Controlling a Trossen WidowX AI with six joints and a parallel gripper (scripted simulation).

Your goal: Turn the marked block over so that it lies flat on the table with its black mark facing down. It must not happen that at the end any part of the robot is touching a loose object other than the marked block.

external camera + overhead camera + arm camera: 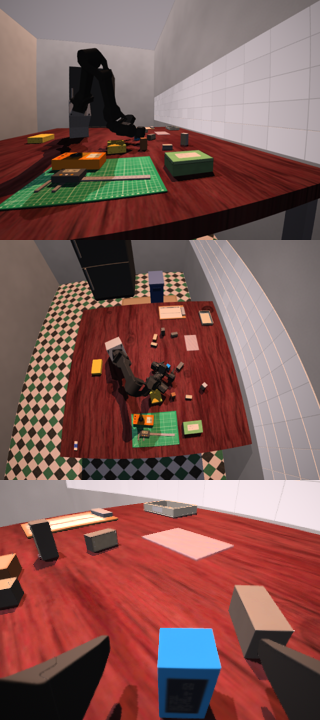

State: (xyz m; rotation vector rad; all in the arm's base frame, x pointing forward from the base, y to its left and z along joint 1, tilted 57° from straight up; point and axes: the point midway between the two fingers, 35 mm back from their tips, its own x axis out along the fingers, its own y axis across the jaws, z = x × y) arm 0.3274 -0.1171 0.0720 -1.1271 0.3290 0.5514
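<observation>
The marked block is blue and rests on the red wooden table. Its black mark is on the side face turned toward the wrist camera. My gripper is open wide, with one dark finger on each side of the block and a clear gap on both sides. In the overhead view the blue block shows at the tip of the gripper, near the middle of the table. In the side view the gripper is low over the table and mostly hides the block.
A grey-brown block lies just right of the blue one. A yellow sponge and a small orange block sit under and beside the arm. A pink sheet, several small blocks, a green mat and a green box lie around.
</observation>
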